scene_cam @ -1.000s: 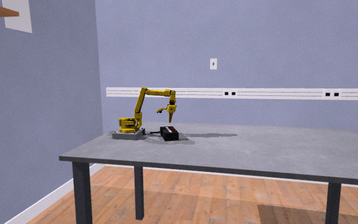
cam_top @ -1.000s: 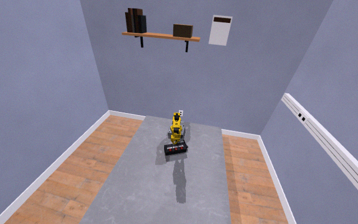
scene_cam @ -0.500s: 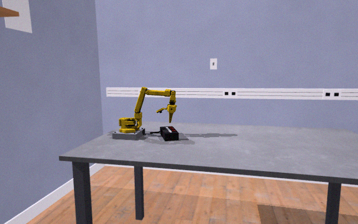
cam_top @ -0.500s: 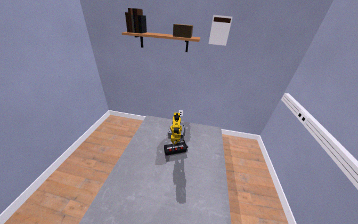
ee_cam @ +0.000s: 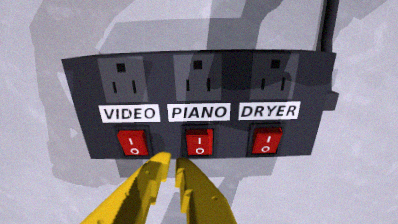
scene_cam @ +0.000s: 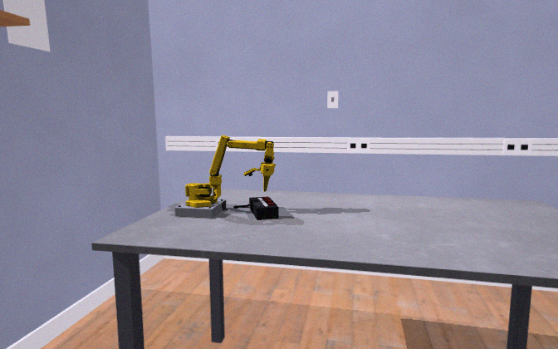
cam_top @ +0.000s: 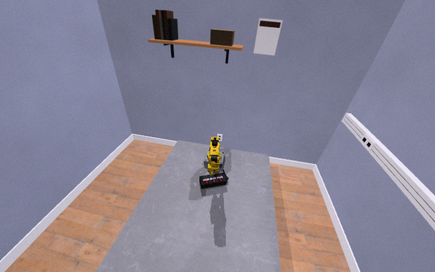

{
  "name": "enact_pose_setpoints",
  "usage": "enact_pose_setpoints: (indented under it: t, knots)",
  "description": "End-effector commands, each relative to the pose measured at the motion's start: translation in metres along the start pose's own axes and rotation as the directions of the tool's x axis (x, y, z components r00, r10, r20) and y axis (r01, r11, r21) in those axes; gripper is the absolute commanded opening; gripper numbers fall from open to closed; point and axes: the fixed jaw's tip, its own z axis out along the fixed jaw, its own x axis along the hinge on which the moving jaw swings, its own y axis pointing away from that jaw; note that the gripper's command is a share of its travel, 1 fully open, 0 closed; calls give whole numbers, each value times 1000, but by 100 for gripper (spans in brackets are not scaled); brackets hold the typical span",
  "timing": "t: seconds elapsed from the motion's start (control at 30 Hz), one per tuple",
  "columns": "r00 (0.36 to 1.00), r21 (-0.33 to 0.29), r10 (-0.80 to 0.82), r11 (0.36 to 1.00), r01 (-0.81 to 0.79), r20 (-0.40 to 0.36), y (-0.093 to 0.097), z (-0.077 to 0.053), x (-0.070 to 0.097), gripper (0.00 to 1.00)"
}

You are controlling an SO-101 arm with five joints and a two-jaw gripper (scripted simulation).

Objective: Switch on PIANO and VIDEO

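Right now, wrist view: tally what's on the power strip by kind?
Red rocker switches: 3
Outlets: 3
White labels: 3 (VIDEO, PIANO, DRYER)
Total: 9

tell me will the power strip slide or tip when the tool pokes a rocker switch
The power strip looks low, wide and flat on the table, so tipping seems unlikely. Nothing visibly anchors it, so an angled push could slide it. The shut tool pressing straight down should pin it.
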Motion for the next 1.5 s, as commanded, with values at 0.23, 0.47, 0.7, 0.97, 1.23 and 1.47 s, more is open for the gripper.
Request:
enact_pose_setpoints:
  t: [0.23,0.47,0.7,0.97,1.23,1.47]
  knots:
    - [1000,1,1,1000,-1,14,-2,1,-1,0]
    - [1000,1,1,1000,-1,14,-2,1,-1,0]
    - [1000,1,1,1000,-1,14,-2,1,-1,0]
    - [1000,1,-13,1000,13,10,-1,1,1,0]
    - [994,-2,-111,994,111,-16,0,0,11,0]
    - [973,-12,-226,974,225,-46,2,0,22,0]
